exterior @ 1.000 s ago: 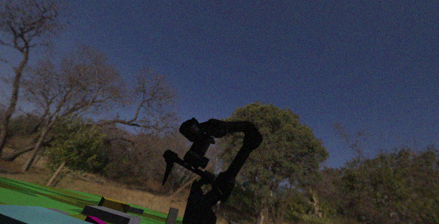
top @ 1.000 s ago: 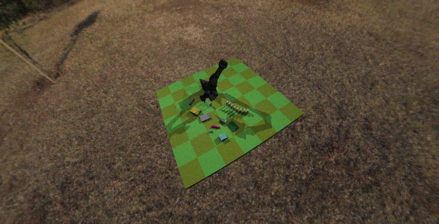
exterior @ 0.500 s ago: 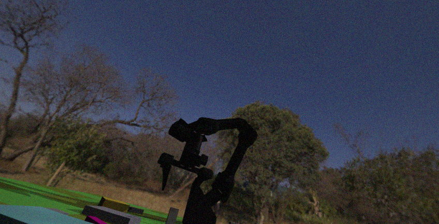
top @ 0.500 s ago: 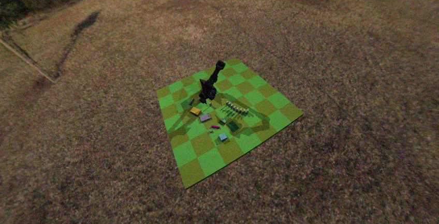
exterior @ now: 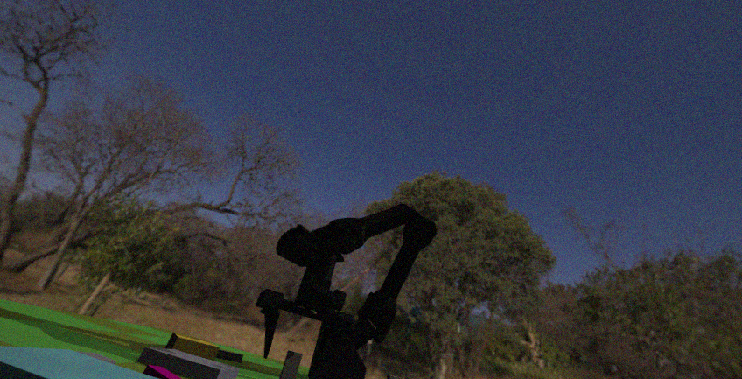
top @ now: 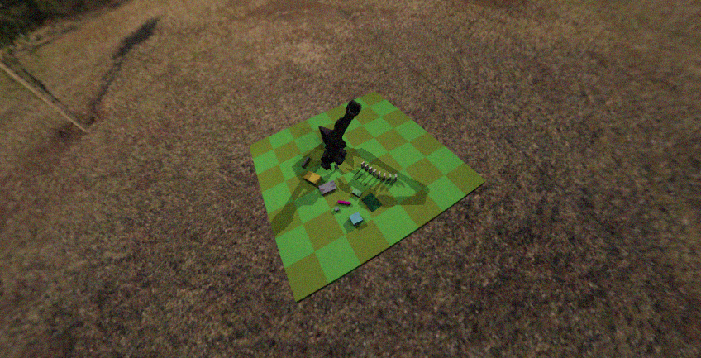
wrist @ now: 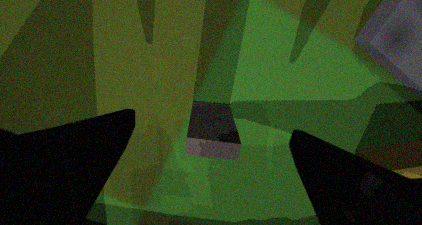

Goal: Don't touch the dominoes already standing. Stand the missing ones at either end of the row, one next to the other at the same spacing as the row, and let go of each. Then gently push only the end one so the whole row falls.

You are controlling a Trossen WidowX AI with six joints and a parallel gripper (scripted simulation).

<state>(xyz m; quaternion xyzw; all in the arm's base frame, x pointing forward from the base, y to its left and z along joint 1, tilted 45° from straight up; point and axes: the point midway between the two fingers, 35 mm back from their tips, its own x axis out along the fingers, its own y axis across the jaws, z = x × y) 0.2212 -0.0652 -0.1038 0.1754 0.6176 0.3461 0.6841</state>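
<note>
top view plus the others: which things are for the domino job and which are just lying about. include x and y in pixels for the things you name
For the job:
- row of standing dominoes (top: pixel 379 174)
- lone upright domino (exterior: pixel 290 364) (wrist: pixel 212 122)
- possibly the dark block (top: pixel 305 162) (exterior: pixel 229 356); can't tell

Apparently just lying about:
- orange block (top: pixel 312 177) (exterior: pixel 194 347) (wrist: pixel 412 173)
- grey slab (top: pixel 327 187) (exterior: pixel 178 362) (wrist: pixel 395 34)
- magenta bar (top: pixel 344 202) (exterior: pixel 162 372)
- light blue block (top: pixel 355 218) (exterior: pixel 62 363)
- dark green square (top: pixel 371 202)

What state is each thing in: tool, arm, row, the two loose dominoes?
Tool: open, nothing gripped.
Arm: bent, tool pointing down.
Domino row: standing.
Near domino: upright, ungripped.
Dark domino: lying down.
</note>
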